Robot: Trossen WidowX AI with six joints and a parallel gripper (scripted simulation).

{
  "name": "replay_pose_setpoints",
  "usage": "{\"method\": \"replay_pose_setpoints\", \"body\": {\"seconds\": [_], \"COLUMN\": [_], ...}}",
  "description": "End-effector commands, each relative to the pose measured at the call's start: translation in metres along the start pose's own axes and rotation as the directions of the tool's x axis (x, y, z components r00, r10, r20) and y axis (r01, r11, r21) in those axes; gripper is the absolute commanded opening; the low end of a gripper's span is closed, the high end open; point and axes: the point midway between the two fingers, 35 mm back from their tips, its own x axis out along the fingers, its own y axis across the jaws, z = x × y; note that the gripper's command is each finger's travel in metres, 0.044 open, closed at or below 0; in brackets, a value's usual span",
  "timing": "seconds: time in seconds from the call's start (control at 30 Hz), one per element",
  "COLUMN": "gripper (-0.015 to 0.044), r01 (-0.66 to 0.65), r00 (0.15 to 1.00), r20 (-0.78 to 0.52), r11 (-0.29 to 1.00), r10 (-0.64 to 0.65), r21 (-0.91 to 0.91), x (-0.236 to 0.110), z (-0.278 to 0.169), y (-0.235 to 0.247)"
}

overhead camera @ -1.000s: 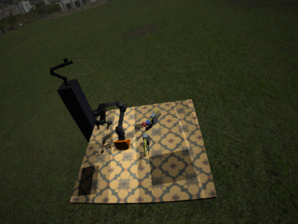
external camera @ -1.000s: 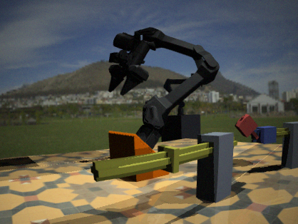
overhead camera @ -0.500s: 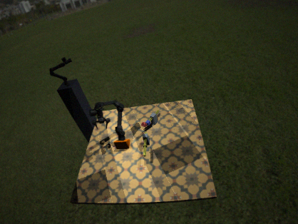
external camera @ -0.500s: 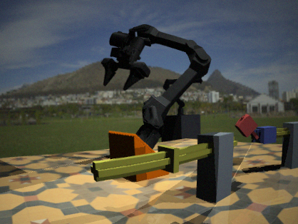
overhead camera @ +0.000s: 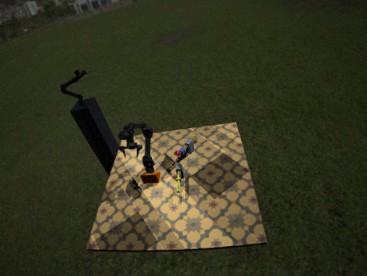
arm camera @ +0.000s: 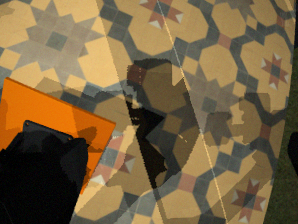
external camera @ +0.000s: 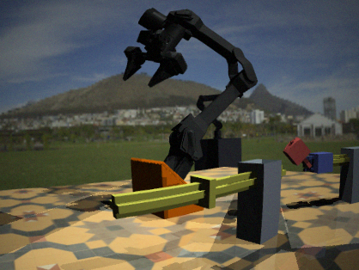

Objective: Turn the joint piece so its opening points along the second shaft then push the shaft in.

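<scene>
- Top view: the black arm (overhead camera: 147, 145) stood on its orange base (overhead camera: 150, 177) toward the left side of the patterned worktop (overhead camera: 219, 220), bent over at the top, with the gripper (overhead camera: 130, 149) hanging out to the left, up off the tiles.
- Same view: the gripper's fingers were spread wide and nothing sat between them.
- Same view: right of the arm lay the task parts, small here: the yellow-green sliding shaft (overhead camera: 178, 181) pointed toward the near edge, and beyond it sat the red joint piece (overhead camera: 177, 153), the blue piece (overhead camera: 183, 150) and a grey block (overhead camera: 190, 145) at the far end.
- Same view: a tall dark pillar (overhead camera: 94, 132) stood off the worktop's left edge, carrying a second small arm shape on top.
- Exterior view: up high went the gripper (external camera: 148, 70), jaws wide apart, holding nothing, well apart from every part below!
- Same view: the sliding shaft (external camera: 159, 199) ran left to right through its grey block (external camera: 259, 199) in the foreground, a thicker collar (external camera: 209, 191) around it just left of the block.
- Same view: far right, the joint piece (external camera: 296, 150) sat tilted, touching the blue piece (external camera: 322, 162); another grey block (external camera: 349, 172) stood at the frame edge.
- Wrist view: looking straight down, we saw patterned worktop (arm camera: 220, 63), the orange base (arm camera: 53, 119) at lower left with the black arm (arm camera: 33, 189) over it, and a dark shadow on the tiles mid-frame. Neither shaft nor joint piece showed.
</scene>
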Motion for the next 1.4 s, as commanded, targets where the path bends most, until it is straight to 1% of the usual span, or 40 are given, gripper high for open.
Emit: {"method": "replay_pose_setpoints", "body": {"seconds": [0.0, 0.23, 0.3, 0.4, 0.53, 0.67, 0.9, 1.0, 1.2, 1.37], "gripper": [0.0440, 0.0440, 0.0440, 0.0440, 0.0440, 0.0440, 0.0440, 0.0440, 0.0440, 0.0440], "r01": [-0.001, -0.040, -0.056, -0.083, -0.118, -0.155, -0.205, -0.211, -0.211, -0.208], "r00": [0.999, 0.994, 0.992, 0.989, 0.986, 0.983, 0.978, 0.977, 0.978, 0.978], "r20": [0.049, 0.101, 0.110, 0.118, 0.114, 0.095, 0.030, 0.012, 0.011, -0.017], "r11": [1.000, 0.999, 0.998, 0.996, 0.991, 0.987, 0.979, 0.977, 0.978, 0.971], "r10": [0.001, 0.039, 0.055, 0.086, 0.125, 0.158, 0.205, 0.211, 0.211, 0.207], "r21": [0.005, 0.010, 0.010, -0.036, -0.060, -0.042, 0.005, 0.015, 0.011, -0.115], "x": [-0.007, -0.017, -0.019, -0.021, -0.024, -0.027, -0.030, -0.030, -0.030, -0.025], "z": [0.028, 0.063, 0.067, 0.067, 0.061, 0.050, 0.009, -0.002, -0.002, -0.003], "y": [0.032, 0.101, 0.123, 0.156, 0.195, 0.233, 0.295, 0.306, 0.306, 0.308]}}
